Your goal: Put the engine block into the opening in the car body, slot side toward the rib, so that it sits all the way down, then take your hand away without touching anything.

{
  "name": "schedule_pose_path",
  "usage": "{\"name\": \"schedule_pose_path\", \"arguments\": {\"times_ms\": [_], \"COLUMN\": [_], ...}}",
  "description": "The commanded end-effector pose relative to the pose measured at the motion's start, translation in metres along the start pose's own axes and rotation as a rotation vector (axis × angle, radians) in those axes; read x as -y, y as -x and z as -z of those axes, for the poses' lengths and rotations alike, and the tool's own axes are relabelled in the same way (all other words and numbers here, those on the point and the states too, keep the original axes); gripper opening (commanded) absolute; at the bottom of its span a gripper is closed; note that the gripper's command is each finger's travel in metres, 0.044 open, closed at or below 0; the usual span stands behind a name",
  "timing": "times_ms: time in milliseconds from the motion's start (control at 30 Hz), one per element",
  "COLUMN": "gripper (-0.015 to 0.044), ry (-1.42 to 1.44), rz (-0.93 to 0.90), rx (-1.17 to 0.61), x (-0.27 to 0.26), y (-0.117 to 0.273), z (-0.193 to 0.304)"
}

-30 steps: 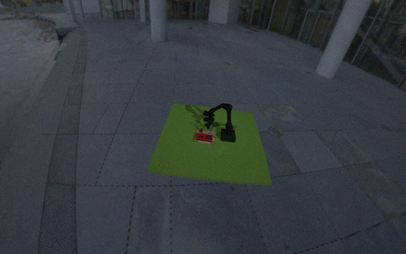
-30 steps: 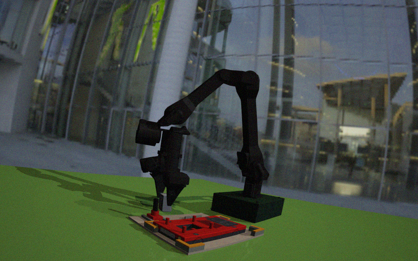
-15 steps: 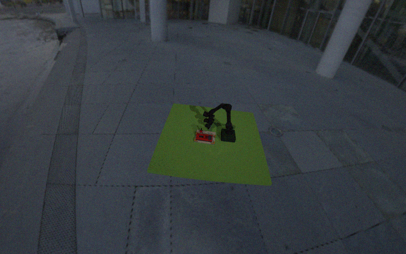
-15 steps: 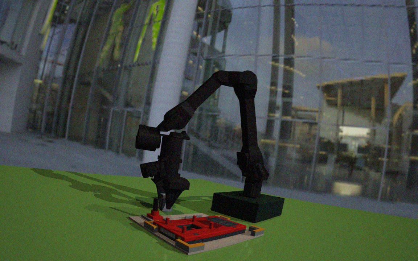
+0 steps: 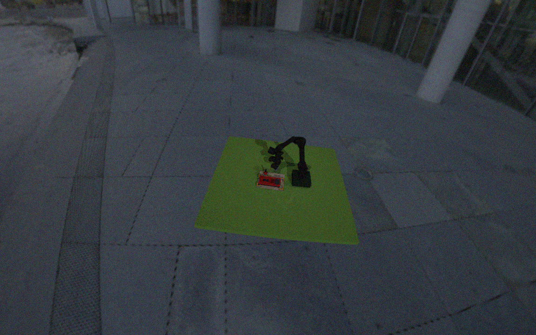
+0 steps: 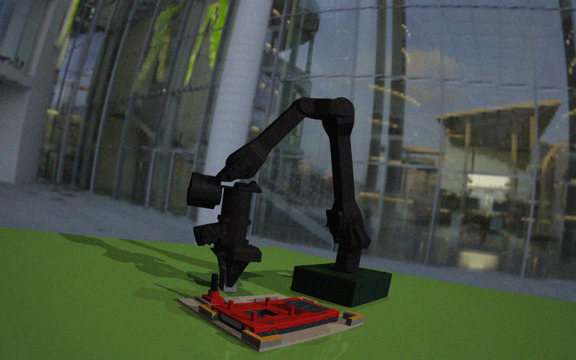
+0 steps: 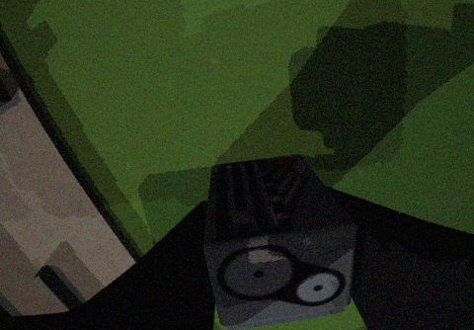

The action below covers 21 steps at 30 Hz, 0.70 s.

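My gripper [image 6: 228,282] [image 7: 263,206] is shut on the grey engine block [image 6: 229,288] [image 7: 276,312], behind the board in the exterior view. In the wrist view the block's face with two round pulleys is toward the camera, and its dark ribbed top shows between the fingers. Whether it touches the mat is hard to tell. The red car body [image 6: 301,317] [image 5: 268,184] lies flat on the beige board, with several short red pegs on top. Its dark opening [image 6: 261,312] shows no block in it. The rib inside it is too small to make out.
The beige board [image 6: 317,332] [image 7: 49,172] has orange and grey corner brackets [image 6: 261,338]. A red holder [image 6: 212,296] [image 5: 265,172] with an upright black post [image 6: 214,282] stands on it, close beside my fingers in the exterior view. The arm's dark base [image 6: 326,284] [image 5: 301,178] stands to the right.
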<state>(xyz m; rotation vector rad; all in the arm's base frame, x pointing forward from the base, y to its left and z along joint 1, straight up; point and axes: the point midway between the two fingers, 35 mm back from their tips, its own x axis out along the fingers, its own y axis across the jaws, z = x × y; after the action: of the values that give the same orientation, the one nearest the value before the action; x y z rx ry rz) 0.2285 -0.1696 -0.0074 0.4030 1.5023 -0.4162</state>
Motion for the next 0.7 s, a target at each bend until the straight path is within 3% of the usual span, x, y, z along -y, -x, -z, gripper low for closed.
{"name": "schedule_pose_path", "arguments": {"times_ms": [0,667], "gripper": [0.0000,0.0000], "ry": [0.006,0.006], "rz": [0.003,0.003], "rx": [-0.003,-0.002], "x": [0.000,0.000], "y": [0.006,0.066], "z": [-0.001,-0.014]}}
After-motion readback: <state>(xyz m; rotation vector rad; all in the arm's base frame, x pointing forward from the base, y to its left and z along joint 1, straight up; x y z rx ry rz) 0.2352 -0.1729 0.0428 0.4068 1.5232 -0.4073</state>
